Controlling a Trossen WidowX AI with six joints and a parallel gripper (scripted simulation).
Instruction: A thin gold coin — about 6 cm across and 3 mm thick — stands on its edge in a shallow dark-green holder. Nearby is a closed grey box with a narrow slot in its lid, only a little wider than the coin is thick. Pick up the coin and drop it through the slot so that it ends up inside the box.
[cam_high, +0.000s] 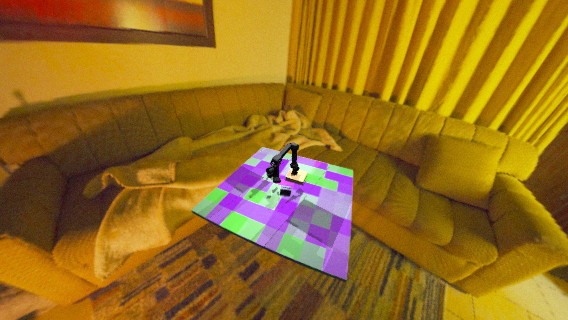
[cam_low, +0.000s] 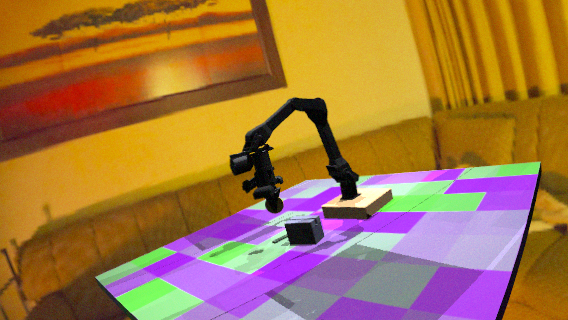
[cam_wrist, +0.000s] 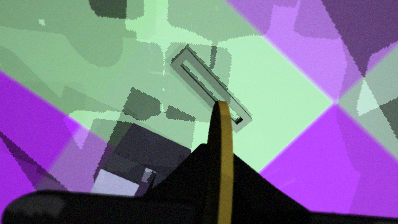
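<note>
My gripper (cam_high: 277, 180) (cam_low: 273, 196) (cam_wrist: 211, 153) is shut on the gold coin (cam_low: 278, 205) (cam_wrist: 226, 165). The coin is upright, seen edge-on in the wrist view, and sticks out beyond the fingertips, up in the air. The shallow green holder (cam_low: 281, 239) (cam_wrist: 186, 54) stands empty on the table, slanting in the wrist view just beyond the coin's tip. The closed grey box (cam_high: 285, 191) (cam_low: 302, 232) (cam_wrist: 156, 141) is right of and below the gripper in the exterior view, and at lower left in the wrist view, partly hidden by a finger. I cannot make out its slot clearly.
The arm's wooden base block (cam_high: 297, 176) (cam_low: 345, 209) stands behind the box on the checkered table (cam_high: 250, 215) (cam_low: 320, 280). Shadows of the arm fall around the holder and box. A sofa surrounds the table's back.
</note>
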